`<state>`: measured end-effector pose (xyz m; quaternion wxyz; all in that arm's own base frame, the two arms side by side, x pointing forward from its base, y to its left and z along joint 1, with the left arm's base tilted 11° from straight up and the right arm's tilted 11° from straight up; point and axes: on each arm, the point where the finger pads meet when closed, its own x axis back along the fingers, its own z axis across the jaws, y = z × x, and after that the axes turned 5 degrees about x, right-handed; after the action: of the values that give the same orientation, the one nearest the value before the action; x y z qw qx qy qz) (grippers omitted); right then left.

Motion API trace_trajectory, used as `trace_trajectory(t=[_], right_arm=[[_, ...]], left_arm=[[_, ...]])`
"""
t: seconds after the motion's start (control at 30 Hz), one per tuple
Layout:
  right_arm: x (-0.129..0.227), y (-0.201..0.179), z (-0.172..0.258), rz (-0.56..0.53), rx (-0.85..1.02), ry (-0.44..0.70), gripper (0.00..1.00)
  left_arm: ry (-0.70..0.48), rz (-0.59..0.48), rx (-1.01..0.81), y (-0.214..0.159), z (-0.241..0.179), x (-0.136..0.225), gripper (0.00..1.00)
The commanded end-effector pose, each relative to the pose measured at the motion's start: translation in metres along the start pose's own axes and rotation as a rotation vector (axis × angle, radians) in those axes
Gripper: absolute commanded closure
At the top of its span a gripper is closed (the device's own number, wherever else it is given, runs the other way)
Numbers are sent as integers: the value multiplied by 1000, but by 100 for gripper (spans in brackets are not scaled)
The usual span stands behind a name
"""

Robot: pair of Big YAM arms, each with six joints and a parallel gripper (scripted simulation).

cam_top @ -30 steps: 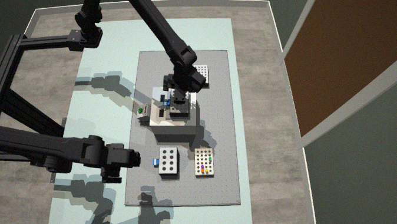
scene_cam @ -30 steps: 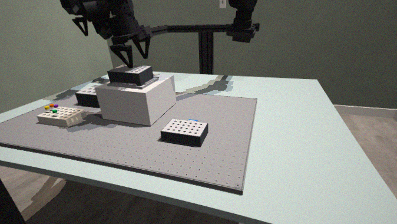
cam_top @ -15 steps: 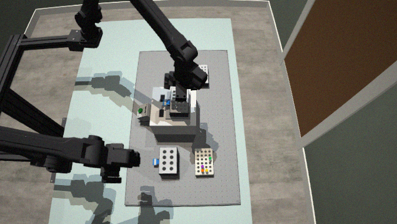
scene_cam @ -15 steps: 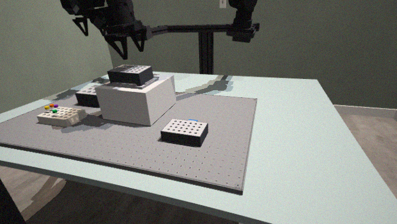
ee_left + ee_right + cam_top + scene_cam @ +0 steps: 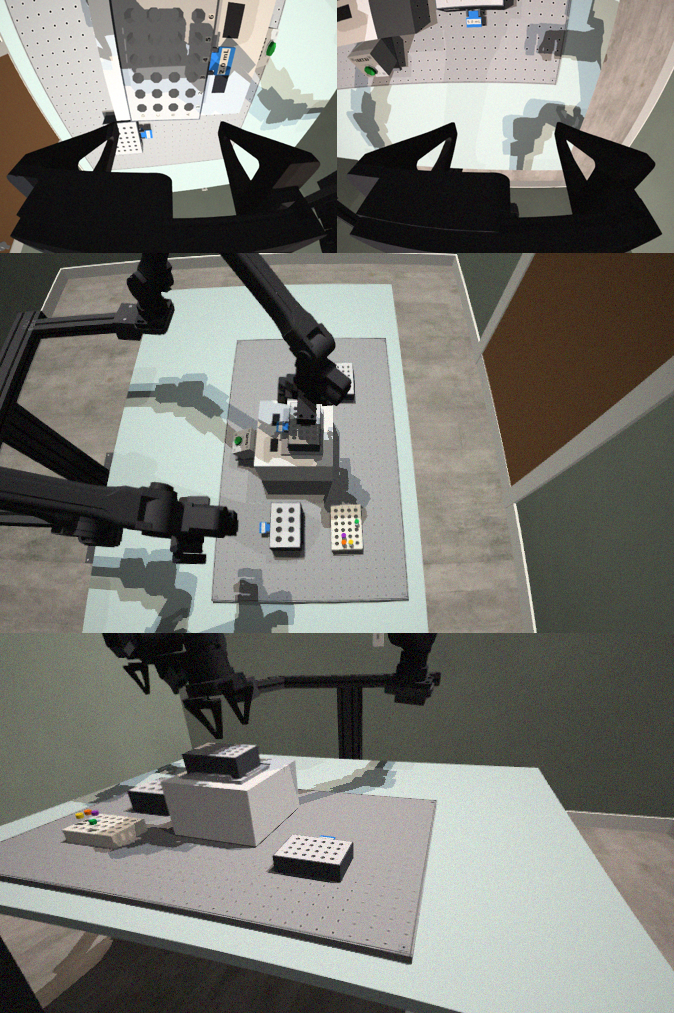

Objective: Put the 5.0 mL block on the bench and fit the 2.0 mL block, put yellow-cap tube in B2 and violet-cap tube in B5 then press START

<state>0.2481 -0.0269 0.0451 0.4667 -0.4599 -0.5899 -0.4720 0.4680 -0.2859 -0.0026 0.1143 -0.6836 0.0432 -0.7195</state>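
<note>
With the 2.0 mL block [image 5: 304, 439] [image 5: 220, 764] [image 5: 163, 100] on the mixer [image 5: 295, 475] [image 5: 215, 808], both the left claw [image 5: 306, 420] [image 5: 232, 730] [image 5: 168, 127] and right claw [image 5: 505, 127] stand apart, holding nothing; seating looks like the step, so press its front edge squarely until it lies flat.
</note>
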Motion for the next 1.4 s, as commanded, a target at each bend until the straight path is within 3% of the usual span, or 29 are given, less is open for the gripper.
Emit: trace_trajectory(t=[0.0,0.47,0.5,0.83,1.07,1.37], right_arm=[[12,19,-6,-29,-2,-6,0],[8,13,-4,-16,0,-4,0],[7,11,-4,-12,0,-3,0],[0,1,-1,10,2,1,0],[5,9,-3,-7,0,-2,0],[13,21,-6,-30,-2,-6,0]], left_arm=[[32,-32,-18,18,11,21,0],[56,-52,-8,21,20,23,0],[51,-52,29,20,18,20,100],[12,-40,232,36,-24,-1,100],[32,-78,368,29,-2,12,100],[14,-84,553,26,-17,14,100]])
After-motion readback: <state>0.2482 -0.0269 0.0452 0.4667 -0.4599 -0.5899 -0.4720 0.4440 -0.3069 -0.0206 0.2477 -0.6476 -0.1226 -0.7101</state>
